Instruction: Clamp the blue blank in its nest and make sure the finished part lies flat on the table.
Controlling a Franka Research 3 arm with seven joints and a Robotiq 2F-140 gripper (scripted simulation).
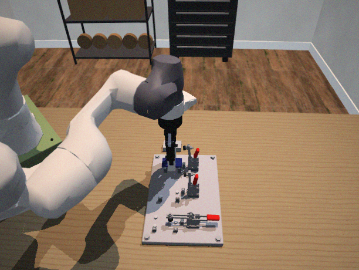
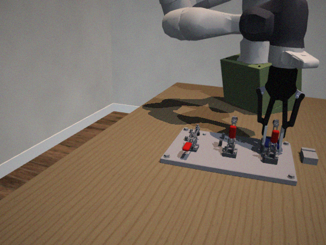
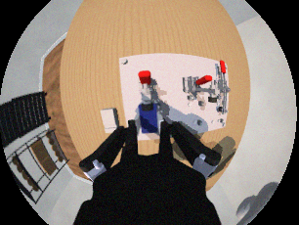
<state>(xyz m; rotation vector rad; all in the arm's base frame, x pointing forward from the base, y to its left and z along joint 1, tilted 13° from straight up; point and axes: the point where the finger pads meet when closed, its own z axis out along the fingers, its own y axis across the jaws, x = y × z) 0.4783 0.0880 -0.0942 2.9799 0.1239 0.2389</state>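
The blue blank (image 1: 178, 162) (image 2: 268, 141) (image 3: 149, 118) is at the far nest of the fixture plate (image 1: 208, 202) (image 2: 210, 158) (image 3: 171, 64), beside its side blocks and stop block. Whether it touches pads and blocks cannot be told. My gripper (image 1: 171, 164) (image 2: 272, 147) (image 3: 149, 116) points down, shut on the blank across its width. The far clamp's red handle (image 1: 196, 152) (image 2: 275, 136) (image 3: 145, 76) stands up, its bar raised off the blank. The grey finished part (image 1: 177, 148) (image 2: 309, 156) (image 3: 109, 119) lies on the table beyond the plate's far edge; its slot shows in the exterior view.
The middle clamp's handle (image 1: 195, 179) (image 2: 232, 131) (image 3: 204, 79) stands up, close beside the far nest. The near clamp's handle (image 1: 213, 217) (image 2: 187, 146) (image 3: 223, 67) lies low, its bar down over an empty nest. Bolt heads stand at the plate's corners.
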